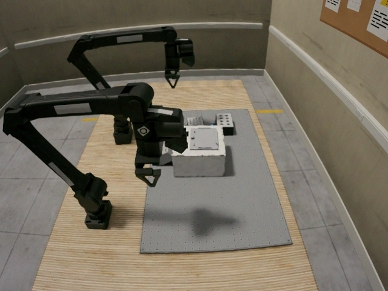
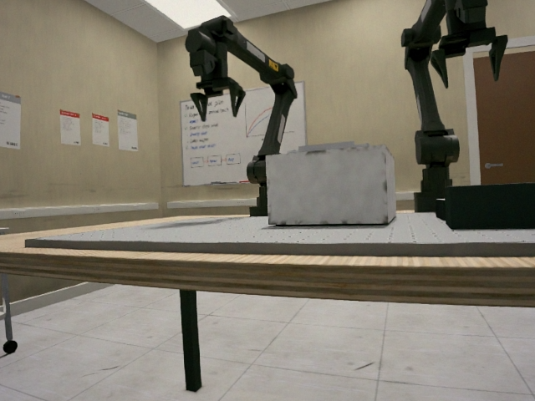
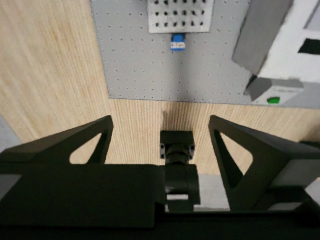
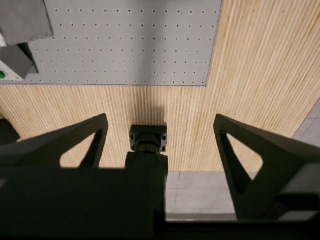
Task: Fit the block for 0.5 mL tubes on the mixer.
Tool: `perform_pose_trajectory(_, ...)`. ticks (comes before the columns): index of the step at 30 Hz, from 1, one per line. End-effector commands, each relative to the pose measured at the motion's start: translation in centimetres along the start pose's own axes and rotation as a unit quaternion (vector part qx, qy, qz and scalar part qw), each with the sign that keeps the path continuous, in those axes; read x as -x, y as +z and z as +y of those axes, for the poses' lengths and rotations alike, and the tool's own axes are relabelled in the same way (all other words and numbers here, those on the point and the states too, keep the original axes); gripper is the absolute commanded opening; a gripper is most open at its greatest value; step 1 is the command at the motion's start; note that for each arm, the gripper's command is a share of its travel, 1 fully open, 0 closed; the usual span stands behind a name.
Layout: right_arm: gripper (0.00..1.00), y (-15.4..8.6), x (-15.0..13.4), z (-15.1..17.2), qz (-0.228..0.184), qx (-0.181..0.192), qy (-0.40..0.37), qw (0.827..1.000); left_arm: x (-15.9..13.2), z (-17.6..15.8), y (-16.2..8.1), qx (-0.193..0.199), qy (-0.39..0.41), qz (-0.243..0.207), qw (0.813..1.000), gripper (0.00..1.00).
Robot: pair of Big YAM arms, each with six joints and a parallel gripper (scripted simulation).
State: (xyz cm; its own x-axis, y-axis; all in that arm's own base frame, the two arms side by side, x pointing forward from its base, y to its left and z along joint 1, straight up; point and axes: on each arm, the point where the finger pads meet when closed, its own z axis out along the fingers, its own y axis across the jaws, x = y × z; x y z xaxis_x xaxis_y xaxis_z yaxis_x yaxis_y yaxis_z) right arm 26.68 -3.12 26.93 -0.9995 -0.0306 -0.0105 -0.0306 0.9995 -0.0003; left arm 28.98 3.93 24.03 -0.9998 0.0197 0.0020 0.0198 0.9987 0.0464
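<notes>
The white mixer (image 1: 200, 150) stands on the grey mat, its top plate (image 1: 204, 138) bare. It also shows in the exterior view (image 2: 330, 185) and the left wrist view (image 3: 290, 55). Behind it lie two blocks. One is light with many small holes (image 1: 194, 121), and the left wrist view (image 3: 181, 15) shows its blue lever (image 3: 177, 42). The other is dark with fewer, larger holes (image 1: 225, 122). Their printed sizes are too small to read. My left gripper (image 1: 171, 82) hangs open and empty high above the far table edge (image 3: 160, 120). My right gripper (image 1: 148, 178) (image 4: 160, 119) is open and empty beside the mixer's left side.
The perforated grey mat (image 1: 216, 200) covers the right part of the wooden table. The right arm's links pass close over the mixer's left edge. In the exterior view the dark block (image 2: 488, 205) sits at the right of the mat. A wall runs along the right.
</notes>
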Motion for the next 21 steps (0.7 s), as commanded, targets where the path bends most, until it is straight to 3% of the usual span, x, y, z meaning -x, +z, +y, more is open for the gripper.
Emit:
perform_pose_trajectory(1, 1.00, -1.7, 0.9, -0.2, -0.029, -0.003, 0.009, 1.000, 1.4, 0.2, -2.7, -0.012, 0.035, -0.013, 0.999, 1.00)
perform_pose_trajectory(4, 1.00, -2.3, 1.0, 0.1, -0.038, -0.004, 0.005, 0.999, 1.1, 0.3, -2.9, -0.031, 0.053, -0.001, 0.998, 1.00)
perform_pose_trajectory(10, 1.00, -2.6, 1.3, 0.2, -0.041, -0.004, 0.002, 0.999, 0.1, -0.3, -3.5, -0.016, 0.047, -0.020, 0.999, 1.00)
perform_pose_trajectory(21, 1.00, -3.0, 1.5, 0.4, -0.045, -0.004, -0.001, 0.999, -2.0, -1.3, -1.0, -0.020, 0.035, 0.006, 0.999, 1.00)
